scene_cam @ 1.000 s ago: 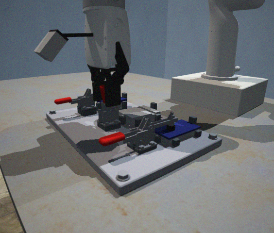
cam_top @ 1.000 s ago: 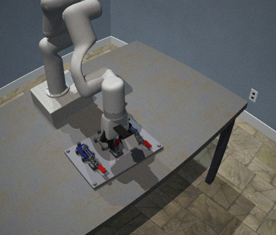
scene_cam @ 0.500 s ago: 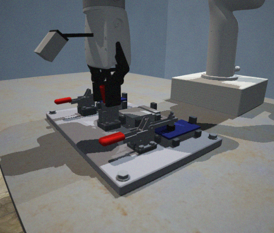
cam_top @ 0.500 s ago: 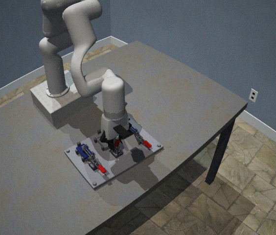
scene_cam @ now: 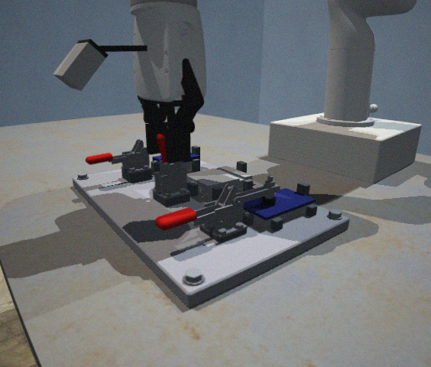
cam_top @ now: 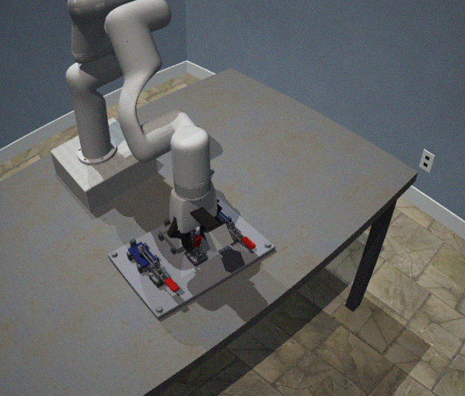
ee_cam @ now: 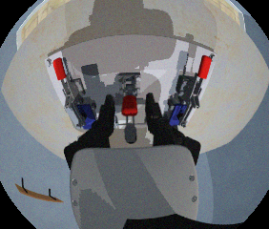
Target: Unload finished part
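Observation:
A grey fixture plate [cam_top: 130, 271] [scene_cam: 228, 261] lies on the table and carries three nests with toggle clamps. My gripper [cam_top: 192, 243] [scene_cam: 166, 151] [ee_cam: 129, 101] is open and straddles the upright red handle [scene_cam: 161, 145] [ee_cam: 130, 106] of the middle clamp, with a gap on each side. The grey finished part [scene_cam: 212, 184] sits in the middle nest. The two blue blanks [scene_cam: 279, 201] [cam_top: 138, 249] [cam_top: 224, 217] [ee_cam: 87, 117] [ee_cam: 175, 114] lie in the outer nests. Their clamp handles [scene_cam: 176, 218] [scene_cam: 99, 158] [cam_top: 171, 285] [cam_top: 248, 242] lie flat.
The arm's base pedestal [cam_top: 96, 174] [scene_cam: 341, 146] stands behind the fixture. The table's front edge [cam_top: 309, 272] runs close to the plate. The wrist camera block [scene_cam: 79, 65] juts out beside the gripper.

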Robot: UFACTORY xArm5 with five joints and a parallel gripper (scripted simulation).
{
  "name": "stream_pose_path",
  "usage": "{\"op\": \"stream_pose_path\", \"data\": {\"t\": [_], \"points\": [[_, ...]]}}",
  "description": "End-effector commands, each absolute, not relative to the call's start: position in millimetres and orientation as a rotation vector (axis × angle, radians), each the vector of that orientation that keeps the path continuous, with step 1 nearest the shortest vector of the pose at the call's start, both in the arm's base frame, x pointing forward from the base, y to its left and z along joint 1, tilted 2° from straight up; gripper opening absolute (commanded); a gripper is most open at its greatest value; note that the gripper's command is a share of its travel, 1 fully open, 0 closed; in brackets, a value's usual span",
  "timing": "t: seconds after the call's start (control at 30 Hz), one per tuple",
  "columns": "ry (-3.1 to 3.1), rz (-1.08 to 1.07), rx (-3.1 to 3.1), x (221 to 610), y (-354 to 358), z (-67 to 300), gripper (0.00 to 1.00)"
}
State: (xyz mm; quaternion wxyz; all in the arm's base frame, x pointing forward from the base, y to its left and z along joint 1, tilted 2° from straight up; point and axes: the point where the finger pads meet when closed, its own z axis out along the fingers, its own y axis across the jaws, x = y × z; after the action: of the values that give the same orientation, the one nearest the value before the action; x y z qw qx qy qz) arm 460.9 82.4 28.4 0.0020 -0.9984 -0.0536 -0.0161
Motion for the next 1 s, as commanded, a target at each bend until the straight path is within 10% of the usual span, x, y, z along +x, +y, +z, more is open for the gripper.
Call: {"op": "stream_pose_path", "data": {"t": [0.0, 0.97], "points": [[-0.168, -0.058, -3.132, 462.3, 82.7, 38.3, 0.47], [-0.168, -0.058, -3.132, 460.9, 82.8, 72.3, 0.47]]}}
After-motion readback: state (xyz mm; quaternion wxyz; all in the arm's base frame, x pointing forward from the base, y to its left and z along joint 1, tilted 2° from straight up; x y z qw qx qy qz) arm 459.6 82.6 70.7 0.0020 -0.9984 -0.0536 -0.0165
